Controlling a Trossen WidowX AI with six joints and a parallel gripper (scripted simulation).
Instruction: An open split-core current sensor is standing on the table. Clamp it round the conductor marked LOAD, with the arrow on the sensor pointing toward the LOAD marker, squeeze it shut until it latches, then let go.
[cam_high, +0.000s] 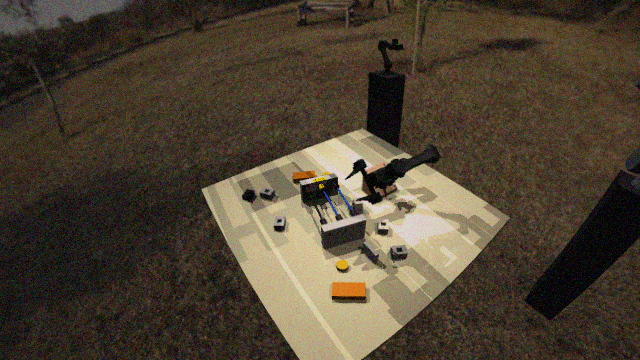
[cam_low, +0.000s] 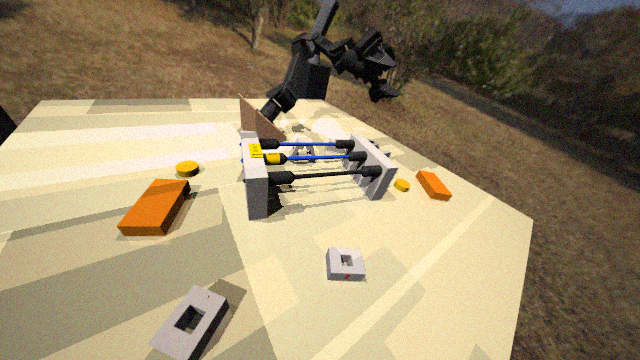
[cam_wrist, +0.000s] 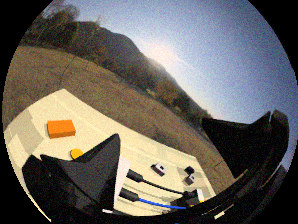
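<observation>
A rig of two grey end blocks carries three conductors, two blue and one black. The middle blue conductor has a yellow sleeve, and a yellow tag sits on the block at that end; I cannot read any text. A small pale sensor stands on the table beside the rig, on the arm's side, partly hidden by the conductors. My gripper is open and empty. It hangs in the air above and beyond the rig's far end, well clear of the sensor.
Small grey sensor-like blocks lie around. There are two orange blocks and a yellow disc. A brown board stands by the arm's base. Black pillars stand off the table.
</observation>
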